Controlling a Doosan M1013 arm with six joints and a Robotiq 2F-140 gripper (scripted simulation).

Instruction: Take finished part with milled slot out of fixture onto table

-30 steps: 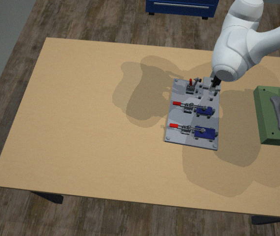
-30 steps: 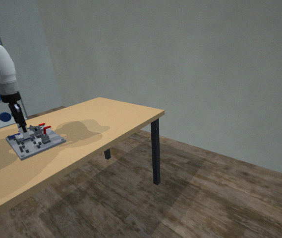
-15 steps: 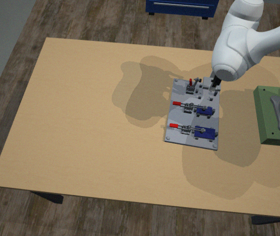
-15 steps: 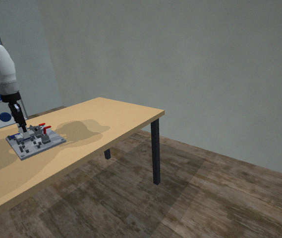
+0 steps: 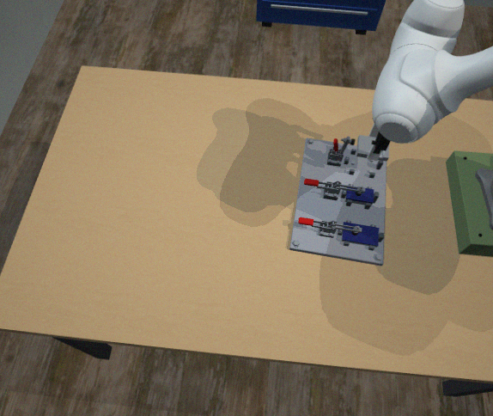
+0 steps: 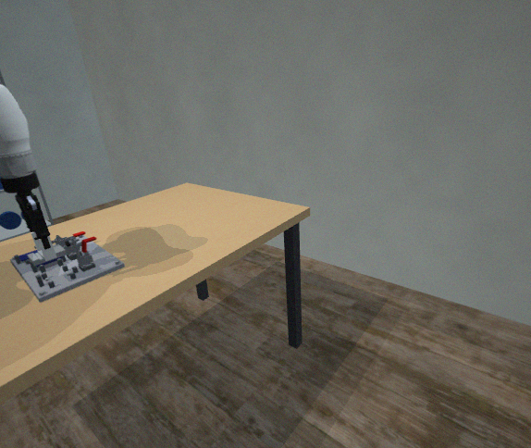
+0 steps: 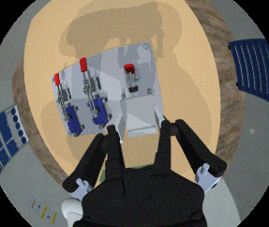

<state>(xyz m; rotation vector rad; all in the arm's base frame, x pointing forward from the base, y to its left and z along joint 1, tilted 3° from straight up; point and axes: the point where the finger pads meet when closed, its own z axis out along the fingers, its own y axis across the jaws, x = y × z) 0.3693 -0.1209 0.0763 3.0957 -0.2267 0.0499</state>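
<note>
My gripper is shut on the light grey finished part, its fingers on two opposite sides. The part is raised above its nest, whose bare rest pads show below it in the top view. The slot is hard to make out. That nest's clamp is open, its red handle upright. Two blue blanks sit in the other nests, with clamp arms over them and red handles lying down.
The fixture plate lies on the wooden table. The open clamp stands close beside the held part. The green robot base is on the other side of the plate from the clamp handles.
</note>
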